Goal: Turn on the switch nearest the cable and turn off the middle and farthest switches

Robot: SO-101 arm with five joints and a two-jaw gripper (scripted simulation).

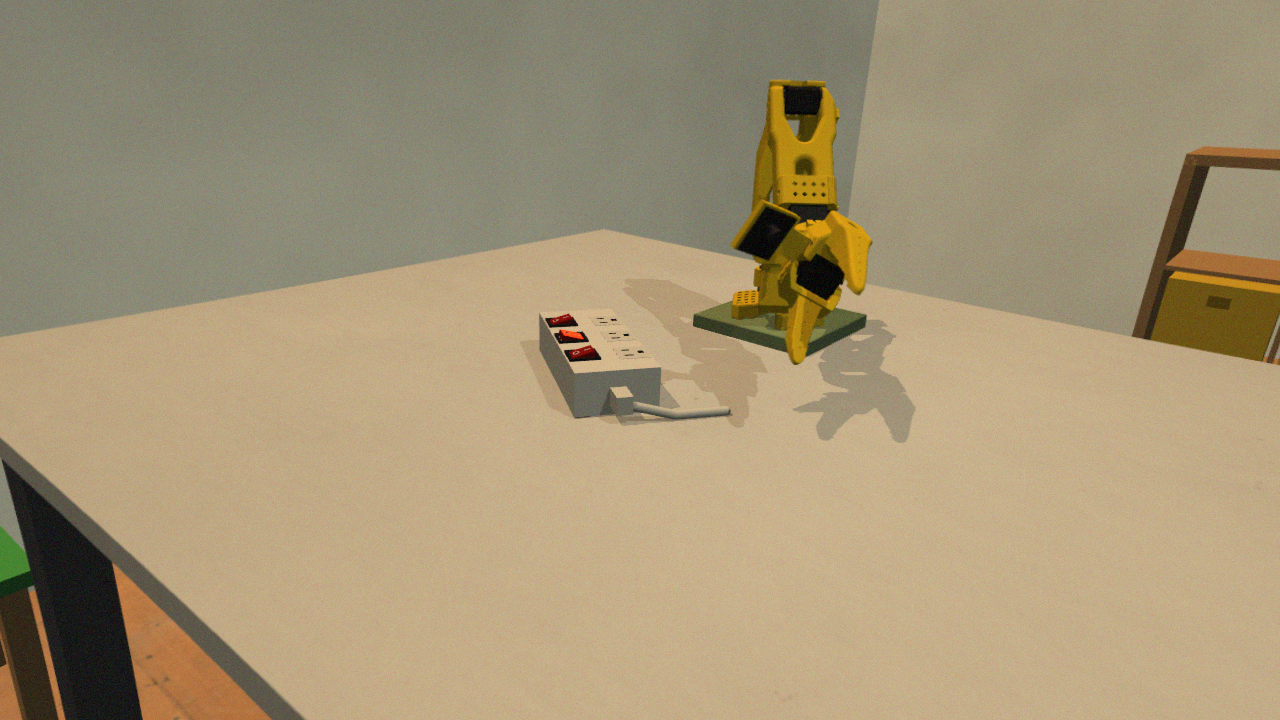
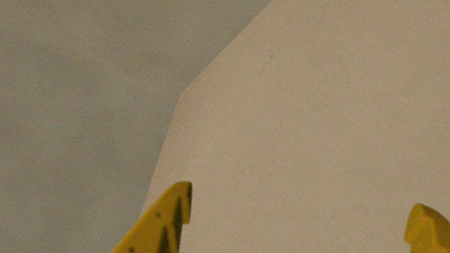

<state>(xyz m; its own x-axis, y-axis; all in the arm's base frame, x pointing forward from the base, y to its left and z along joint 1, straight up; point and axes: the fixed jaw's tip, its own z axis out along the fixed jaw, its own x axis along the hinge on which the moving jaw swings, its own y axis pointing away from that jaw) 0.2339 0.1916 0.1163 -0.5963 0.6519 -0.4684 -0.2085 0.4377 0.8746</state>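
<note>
The power strip (image 1: pixel 597 360) is lying right way up near the middle of the table (image 1: pixel 626 555), its 3 red rocker switches (image 1: pixel 571 336) facing upward and its cable (image 1: pixel 682 411) trailing from the near end toward the arm. The gripper (image 1: pixel 799 344) is hanging beside the green base plate (image 1: pixel 850 320), well apart from the strip, with its jaws standing about half open and closing on nothing; in the wrist view both fingertips are showing only bare table between them. The strip is likely behaving as a stiff, fairly light plastic box that may be sliding under a sideways push, so each rocker is best pressed straight down with 1 fingertip rather than grasped. The strip is sitting far from every table edge, and open room is surrounding it on all sides; only the cable is crossing the approach path.
</note>
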